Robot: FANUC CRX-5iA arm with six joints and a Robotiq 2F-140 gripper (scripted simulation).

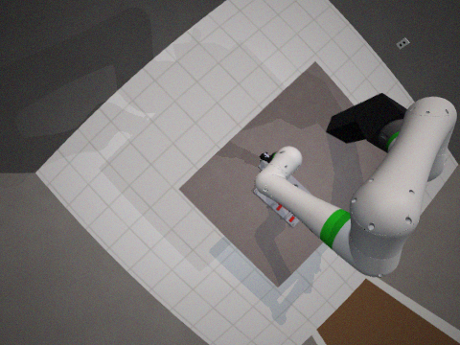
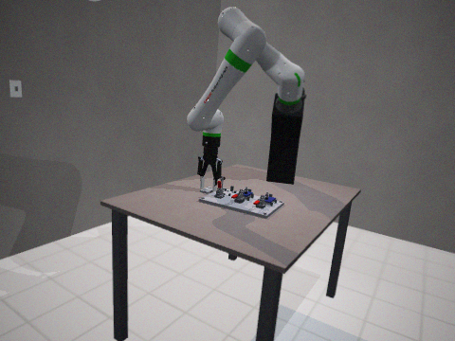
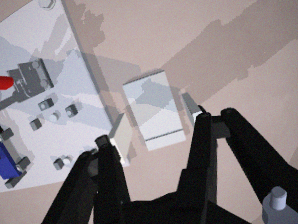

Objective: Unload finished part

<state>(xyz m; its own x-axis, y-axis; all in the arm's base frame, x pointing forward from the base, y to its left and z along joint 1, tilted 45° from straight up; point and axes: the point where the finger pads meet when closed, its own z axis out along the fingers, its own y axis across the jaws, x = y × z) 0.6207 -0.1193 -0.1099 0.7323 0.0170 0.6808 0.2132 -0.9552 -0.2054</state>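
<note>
The finished part [image 3: 154, 107] [image 2: 207, 189], a pale grey block, appears to lie flat on the table beside the fixture plate [image 3: 30, 30] [image 2: 227, 204] [image 1: 263, 196]. A thin dark line crosses it near one end. My gripper [image 3: 156, 113] [image 2: 209, 184] is open around it, with a visible gap at each finger. One blue blank [image 2: 247, 193] [image 3: 6, 162] sits in the middle nest, another blue blank [image 2: 270, 200] in the end nest. Their red clamp handles [image 2: 235, 196] [image 2: 256, 202] lie low. The empty nest's red handle [image 2: 219, 184] stands upright. Pad contact is too small to tell.
The empty nest's clamp [image 3: 35, 80] and small rest blocks [image 3: 71, 110] rise from the plate beside the left finger in the wrist view. The plate's edge runs close to that finger. The black robot pedestal [image 2: 284, 147] stands at the table's back.
</note>
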